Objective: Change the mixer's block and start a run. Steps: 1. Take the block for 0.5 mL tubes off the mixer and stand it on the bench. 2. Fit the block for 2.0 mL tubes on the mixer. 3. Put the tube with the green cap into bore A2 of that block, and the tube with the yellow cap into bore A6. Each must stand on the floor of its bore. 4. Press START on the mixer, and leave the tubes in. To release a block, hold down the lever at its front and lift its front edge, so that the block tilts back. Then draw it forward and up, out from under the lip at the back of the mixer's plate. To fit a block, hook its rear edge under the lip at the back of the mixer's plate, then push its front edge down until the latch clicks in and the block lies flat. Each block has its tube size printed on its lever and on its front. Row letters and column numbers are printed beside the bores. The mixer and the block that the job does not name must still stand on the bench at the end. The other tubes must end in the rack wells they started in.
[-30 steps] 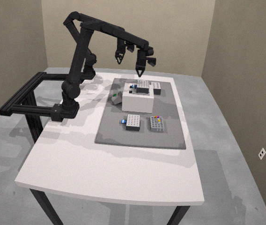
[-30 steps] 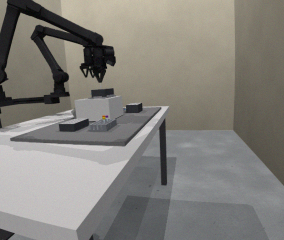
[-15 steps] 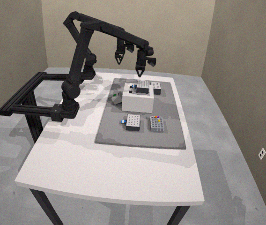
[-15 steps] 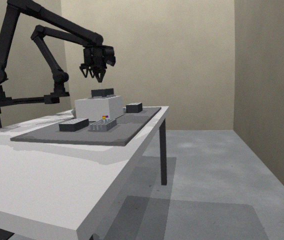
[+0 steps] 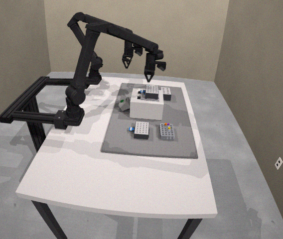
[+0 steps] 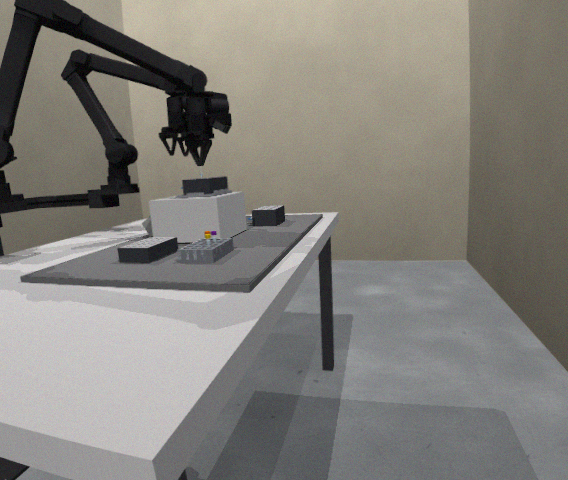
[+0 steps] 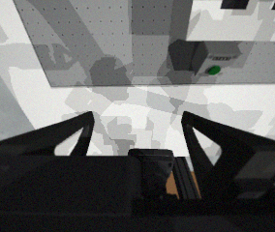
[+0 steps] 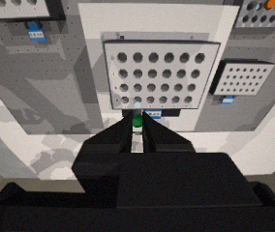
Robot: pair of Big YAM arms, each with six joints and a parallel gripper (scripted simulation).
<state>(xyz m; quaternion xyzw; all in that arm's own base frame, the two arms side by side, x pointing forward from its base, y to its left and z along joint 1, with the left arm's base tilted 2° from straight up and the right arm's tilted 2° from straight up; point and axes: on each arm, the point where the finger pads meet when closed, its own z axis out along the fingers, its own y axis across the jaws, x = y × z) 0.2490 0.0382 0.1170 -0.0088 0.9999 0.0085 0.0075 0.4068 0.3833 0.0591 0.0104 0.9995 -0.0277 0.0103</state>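
My right gripper (image 8: pixel 137 116) (image 5: pixel 148 80) (image 6: pixel 200 164) is shut on the green-capped tube (image 8: pixel 137 121) (image 6: pixel 200 172). The tube hangs upright above the block (image 8: pixel 167 80) (image 5: pixel 152 89) (image 6: pixel 204 185) on the mixer (image 5: pixel 146 110) (image 6: pixel 183 219); in the right wrist view its tip shows beside the second bore of the front row. That block looks flat. My left gripper (image 7: pixel 137 116) (image 5: pixel 126 66) is open and empty, high in front of the mixer. The yellow cap (image 5: pixel 169 128) (image 6: pixel 207 236) stands in the rack (image 5: pixel 167 138). The small-bore block (image 5: pixel 141 128) (image 6: pixel 147 251) (image 8: pixel 240 79) stands on the mat.
A third block (image 5: pixel 166 92) (image 6: pixel 267 216) (image 8: pixel 18 9) stands on the mat beyond the mixer. Orange (image 5: pixel 166 124) (image 8: pixel 269 4) and purple (image 5: pixel 168 124) caps stand in the rack. A panel with a green button (image 7: pixel 214 70) (image 5: pixel 121 101) is at the mixer's front.
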